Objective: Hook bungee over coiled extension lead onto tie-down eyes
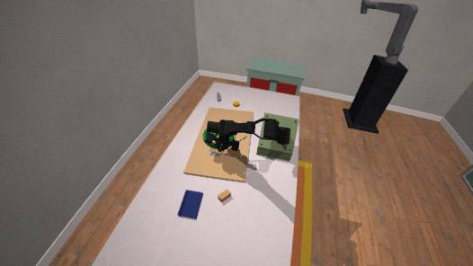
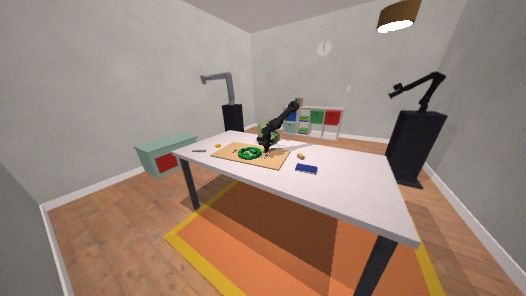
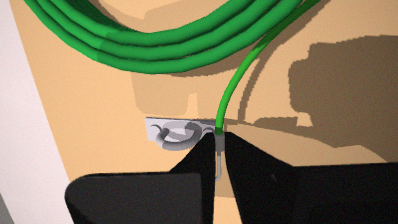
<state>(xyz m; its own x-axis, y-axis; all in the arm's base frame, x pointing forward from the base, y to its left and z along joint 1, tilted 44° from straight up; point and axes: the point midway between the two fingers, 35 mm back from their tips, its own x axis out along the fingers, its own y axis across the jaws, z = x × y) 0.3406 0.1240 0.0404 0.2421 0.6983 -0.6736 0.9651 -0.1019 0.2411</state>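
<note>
The green coiled extension lead (image 1: 205, 132) (image 2: 248, 154) (image 3: 165, 40) lies on the tan board (image 1: 202, 163) (image 2: 278, 160) (image 3: 95, 100). My gripper (image 3: 218, 139) (image 1: 223, 146) (image 2: 264, 148) is shut on the grey metal hook (image 3: 218, 161) at the end of the thin green bungee (image 3: 239, 75). The bungee runs up from the fingers and over the coil. A grey tie-down eye (image 3: 177, 133) (image 1: 215, 154) sits on the board just left of the fingertips, close to the hook. The hook is beside the eye, not in it. The second eye is hidden.
The arm stands on a green base box (image 1: 288, 123) right of the board. A blue book (image 1: 191, 204) and a tan block (image 1: 224, 195) lie on the white table nearer the front. A yellow disc (image 1: 236, 103) and a small grey item (image 1: 218, 96) lie beyond the board.
</note>
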